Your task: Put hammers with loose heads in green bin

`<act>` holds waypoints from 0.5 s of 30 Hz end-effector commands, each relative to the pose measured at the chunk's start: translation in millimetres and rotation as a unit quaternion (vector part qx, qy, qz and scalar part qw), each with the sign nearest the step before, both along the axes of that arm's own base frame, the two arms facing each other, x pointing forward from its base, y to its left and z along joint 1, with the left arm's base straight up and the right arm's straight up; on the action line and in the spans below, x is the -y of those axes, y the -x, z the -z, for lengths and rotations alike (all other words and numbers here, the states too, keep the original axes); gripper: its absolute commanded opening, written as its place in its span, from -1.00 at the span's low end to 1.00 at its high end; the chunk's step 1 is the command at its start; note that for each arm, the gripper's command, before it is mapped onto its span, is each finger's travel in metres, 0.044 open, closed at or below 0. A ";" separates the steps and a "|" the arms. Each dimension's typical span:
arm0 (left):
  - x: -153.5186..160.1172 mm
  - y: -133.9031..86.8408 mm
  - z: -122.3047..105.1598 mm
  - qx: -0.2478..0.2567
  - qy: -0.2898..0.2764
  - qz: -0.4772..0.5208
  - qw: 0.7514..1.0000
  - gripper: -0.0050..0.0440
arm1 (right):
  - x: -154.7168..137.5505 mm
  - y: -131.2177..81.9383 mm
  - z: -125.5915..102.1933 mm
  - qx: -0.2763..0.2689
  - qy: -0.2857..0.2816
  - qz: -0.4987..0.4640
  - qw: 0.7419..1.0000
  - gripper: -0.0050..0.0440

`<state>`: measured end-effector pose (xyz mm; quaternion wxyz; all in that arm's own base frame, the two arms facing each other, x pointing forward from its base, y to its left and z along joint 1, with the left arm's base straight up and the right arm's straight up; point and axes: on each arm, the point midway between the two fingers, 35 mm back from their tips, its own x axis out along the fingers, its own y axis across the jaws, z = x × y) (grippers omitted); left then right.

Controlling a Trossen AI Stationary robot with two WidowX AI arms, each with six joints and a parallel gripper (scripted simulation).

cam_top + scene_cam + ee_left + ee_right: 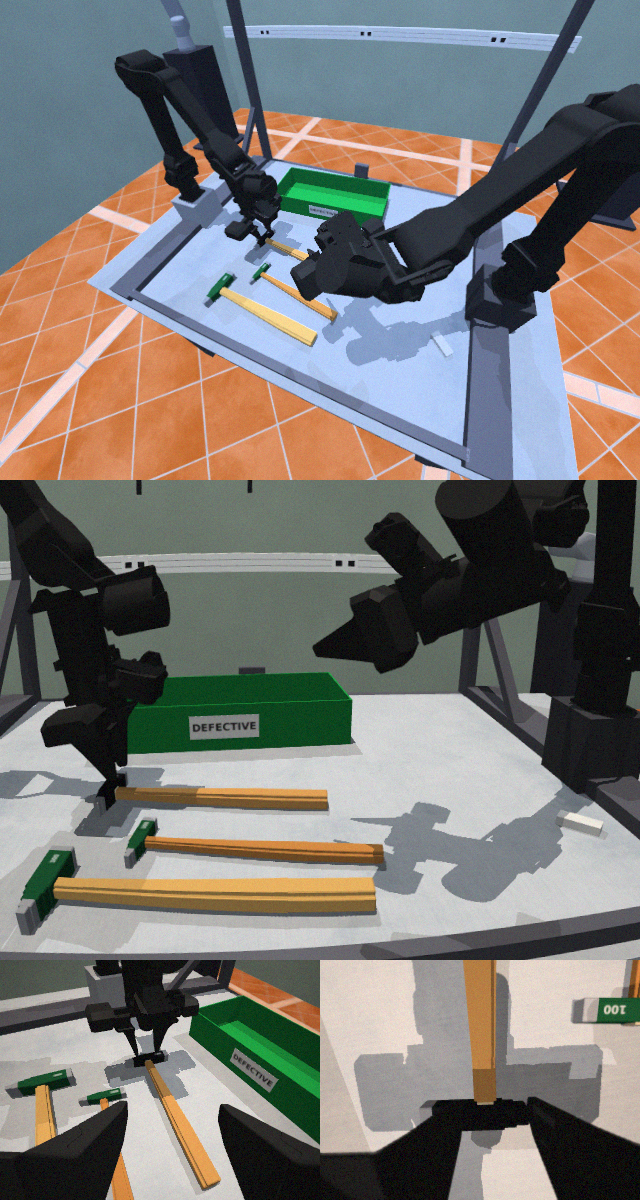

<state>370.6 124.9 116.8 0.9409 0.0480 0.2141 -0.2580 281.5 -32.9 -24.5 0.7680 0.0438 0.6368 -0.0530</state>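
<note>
Hammer with the black head [265, 238] [108, 792] [150, 1058] [480, 1114] lies on the table [392, 382] [439, 748] [75, 1045] [545, 990], outside the bin. Over its head I have the right jaws [265, 237] [116, 772], partly open and not clamped on anything. The left jaws [305, 281] [316, 649] hang raised, a little over half open, holding nothing.

My worry is the closing: if the fingers meet the head unevenly, they could shove the hammer or slide off its ends. With the handle unheld, any wiggle would swing the whole tool and hide the slight play I'm after. Pulling too hard could blur that too.

Farther out, the small green-headed hammer [297, 294] [258, 847] [104, 1096] [620, 1010] lies close enough to get knocked; the large green-headed hammer [268, 316] [217, 895] [44, 1110] lies beyond it. Behind, the green bin [294, 207] [305, 728] [210, 1035] could catch a careless wrist.
</note>
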 end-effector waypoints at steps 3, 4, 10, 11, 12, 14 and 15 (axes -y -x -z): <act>1.9 2.2 -8.5 0.011 -0.020 -0.011 1.000 0.19 | -0.9 -33.4 -0.6 -0.053 -0.010 0.000 0.999 -0.05; 1.2 2.6 -8.3 0.011 -0.020 -0.013 1.000 0.19 | -1.0 -36.7 0.5 -0.061 -0.011 0.000 0.998 -0.05; 1.3 2.5 -8.6 0.012 -0.021 -0.012 1.000 0.19 | -0.2 -43.5 14.6 -0.085 -0.013 0.001 0.996 -0.05; 1.0 2.0 -9.5 0.013 -0.022 -0.012 1.000 0.19 | -0.4 -41.7 19.8 -0.088 -0.014 0.001 0.996 -0.05; 0.9 1.9 -9.7 0.013 -0.022 -0.012 1.000 0.19 | -0.3 -41.9 22.3 -0.087 -0.014 0.001 0.996 -0.05; 0.9 1.9 -9.6 0.013 -0.022 -0.012 1.000 0.19 | -0.3 -42.1 24.1 -0.087 -0.014 0.001 0.996 -0.06; 0.9 1.9 -9.6 0.013 -0.022 -0.012 1.000 0.19 | -0.3 -42.1 24.1 -0.087 -0.014 0.001 0.996 -0.06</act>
